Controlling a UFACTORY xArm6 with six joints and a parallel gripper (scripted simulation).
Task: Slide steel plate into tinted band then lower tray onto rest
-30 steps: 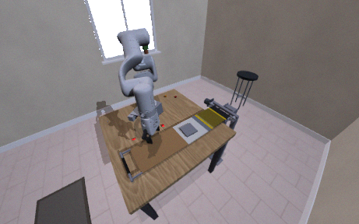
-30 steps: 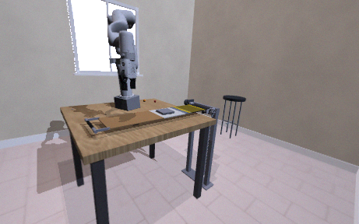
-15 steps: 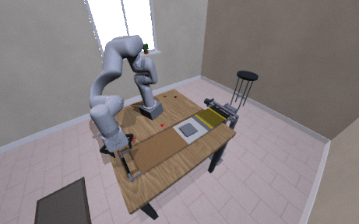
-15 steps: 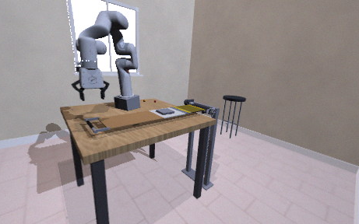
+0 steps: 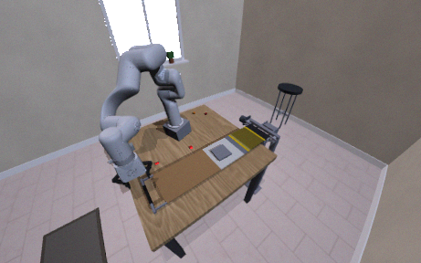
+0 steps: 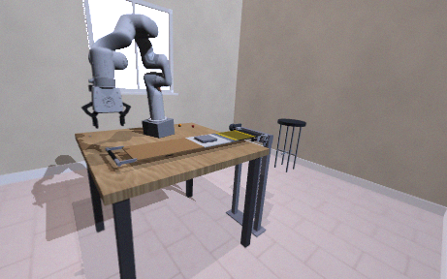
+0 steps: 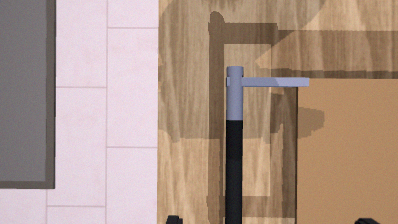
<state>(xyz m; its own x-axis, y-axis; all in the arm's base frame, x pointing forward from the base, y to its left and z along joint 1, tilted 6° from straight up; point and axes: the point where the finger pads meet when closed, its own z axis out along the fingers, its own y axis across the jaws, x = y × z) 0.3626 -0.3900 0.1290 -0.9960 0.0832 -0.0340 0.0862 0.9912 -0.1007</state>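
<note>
A long brown tray (image 5: 191, 173) (image 6: 159, 147) (image 7: 350, 150) lies flat along the wooden table (image 5: 205, 205) (image 6: 169, 167) (image 7: 185, 125). Its black-and-grey handle (image 5: 151, 198) (image 6: 118, 156) (image 7: 233, 160) is at the near end. The grey steel plate (image 5: 221, 152) (image 6: 206, 139) lies flat on a pale patch of the bed. It is just short of the yellow band (image 5: 247, 138) (image 6: 234, 135) near the far end. My gripper (image 5: 133, 183) (image 6: 108, 123) (image 7: 270, 221) is open and empty. It hangs well above the handle end and points down.
A roller mount (image 5: 255, 122) (image 6: 246, 129) carries the tray's far end at the table edge. A black stool (image 5: 289, 89) (image 6: 291, 123) stands beyond it. Small red markers (image 5: 190, 147) lie on the table beside the tray. A dark grey slab (image 5: 74, 239) (image 7: 25, 90) lies on the floor.
</note>
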